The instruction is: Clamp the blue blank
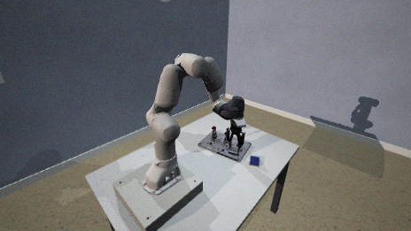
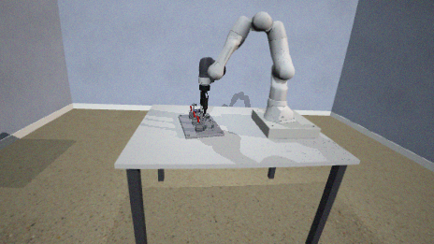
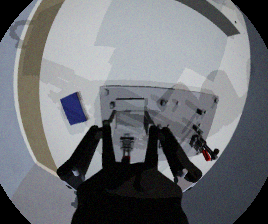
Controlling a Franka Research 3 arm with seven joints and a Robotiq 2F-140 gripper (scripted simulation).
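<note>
The blue blank [image 1: 254,160] lies flat on the table beside the fixture plate [image 1: 224,144]; it also shows in the wrist view [image 3: 73,108]. My gripper [image 1: 236,140] stands upright over the plate's near nest, its fingers down on either side of a pale grey part, the finished part [image 3: 130,115], and shut on it. The slot is too small to make out. A small clamp with a red handle [image 3: 126,147] sits between the fingers, close to the camera. In the exterior view the gripper [image 2: 204,109] stands over the plate [image 2: 204,123].
The plate carries other nests with red-handled clamps [image 3: 205,145] [image 1: 213,129] right beside the gripper. The robot base block [image 1: 157,196] stands at the table's other end. The table edge [image 1: 290,157] is near the blank.
</note>
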